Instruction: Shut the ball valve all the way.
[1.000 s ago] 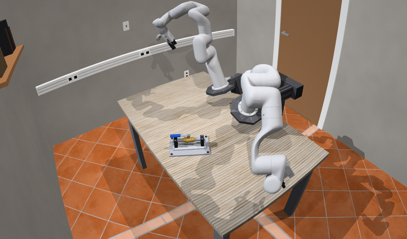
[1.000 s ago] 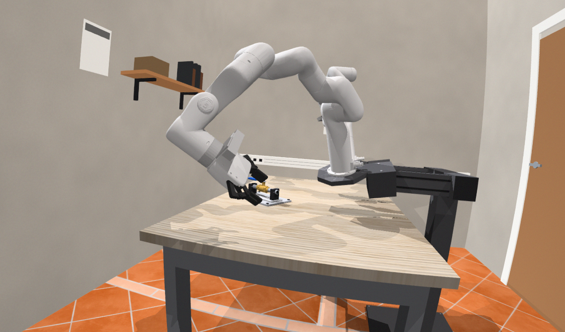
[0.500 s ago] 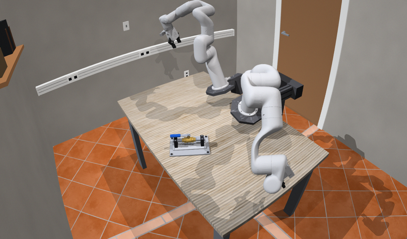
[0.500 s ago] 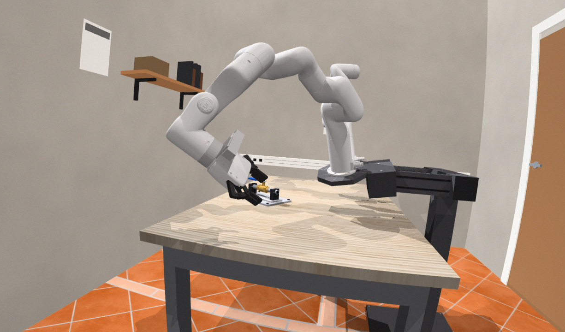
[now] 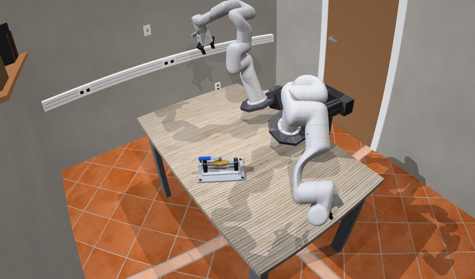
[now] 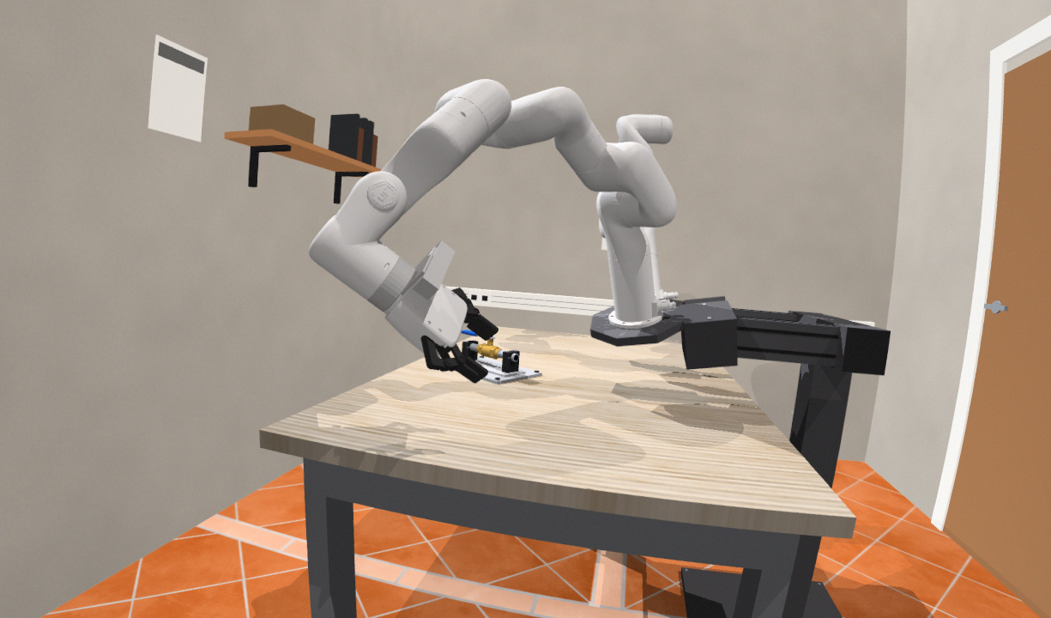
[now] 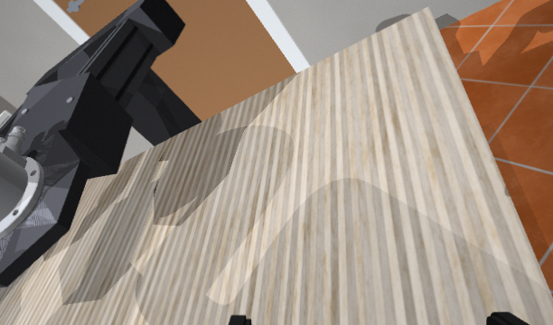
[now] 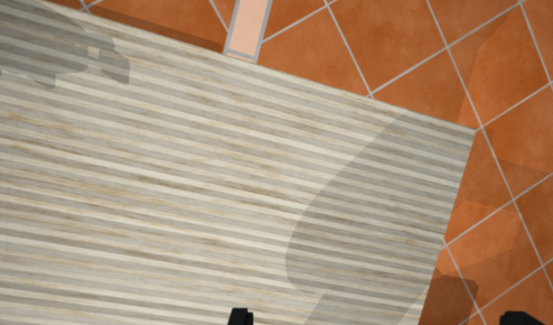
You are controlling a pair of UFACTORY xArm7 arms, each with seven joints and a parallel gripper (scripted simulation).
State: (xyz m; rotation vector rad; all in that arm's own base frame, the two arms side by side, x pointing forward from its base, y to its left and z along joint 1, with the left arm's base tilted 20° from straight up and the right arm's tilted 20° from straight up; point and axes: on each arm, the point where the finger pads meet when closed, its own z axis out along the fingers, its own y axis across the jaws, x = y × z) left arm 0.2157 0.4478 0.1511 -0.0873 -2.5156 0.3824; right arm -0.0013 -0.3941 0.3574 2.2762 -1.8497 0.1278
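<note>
The ball valve (image 5: 220, 163) (image 6: 488, 351) has a brass body on a pipe between two black brackets, on a grey base plate (image 5: 221, 178). Its lever with a blue grip (image 5: 204, 158) (image 6: 468, 332) lies along the pipe, pointing left in the top view. My left gripper (image 6: 487, 354) (image 7: 371, 320) is open and empty, above the near end of the table in the exterior view, away from the valve; its arm mostly hides it in the top view. My right gripper (image 5: 208, 49) (image 8: 380, 317) is open and empty, high above the table's far side in the top view. Neither touches the valve.
The fixture stands near one long edge of the wooden table (image 5: 183, 121) (image 6: 559, 453). Both arm bases are at the opposite long edge, on a black mount (image 5: 344, 104) (image 6: 709, 338). A wall shelf (image 5: 9, 88) (image 6: 305, 150) holds a box and books.
</note>
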